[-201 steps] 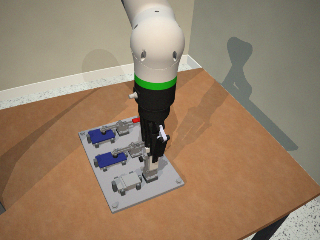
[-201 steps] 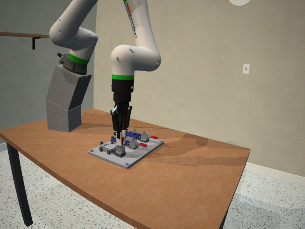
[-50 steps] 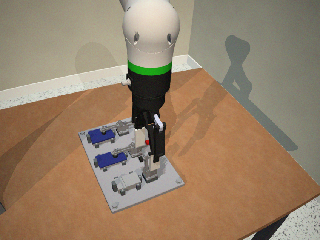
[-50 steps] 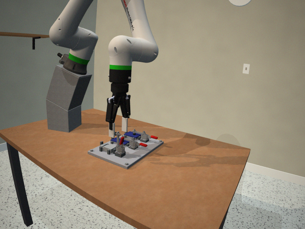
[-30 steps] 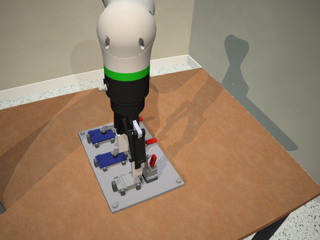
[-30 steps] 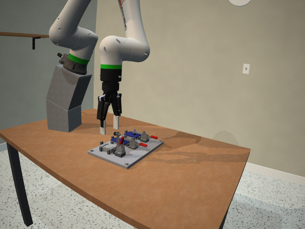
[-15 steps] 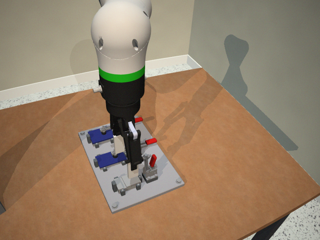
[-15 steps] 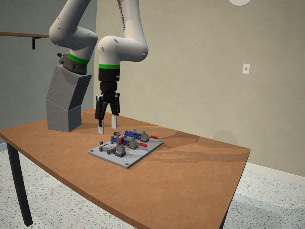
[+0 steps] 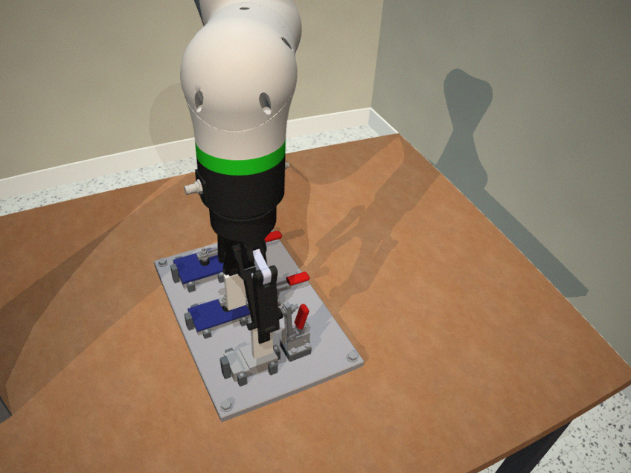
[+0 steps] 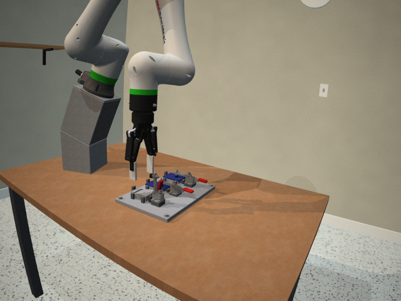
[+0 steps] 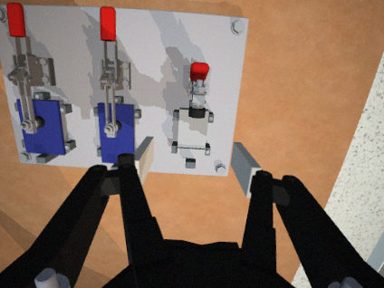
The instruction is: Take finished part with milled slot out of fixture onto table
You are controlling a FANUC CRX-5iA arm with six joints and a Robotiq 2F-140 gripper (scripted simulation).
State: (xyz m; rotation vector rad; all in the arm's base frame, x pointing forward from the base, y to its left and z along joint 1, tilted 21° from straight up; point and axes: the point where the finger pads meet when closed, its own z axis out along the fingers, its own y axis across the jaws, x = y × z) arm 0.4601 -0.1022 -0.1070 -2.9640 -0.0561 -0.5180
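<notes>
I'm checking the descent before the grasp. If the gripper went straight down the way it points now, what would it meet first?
Probably the finished part in the end nest, the gripper's open fingers passing either side. Depth is unclear: the finger by the middle blue blank might catch that nest first.

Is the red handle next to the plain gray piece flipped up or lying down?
Flipped up. The red handle of the clamp by the finished part stands upright, while the two handles by the blue blanks lie flat.

Grey slotted part (image 11: pixel 190 132) flat in its nest, two blue blanks (image 11: pixel 43 127) clamped
</notes>
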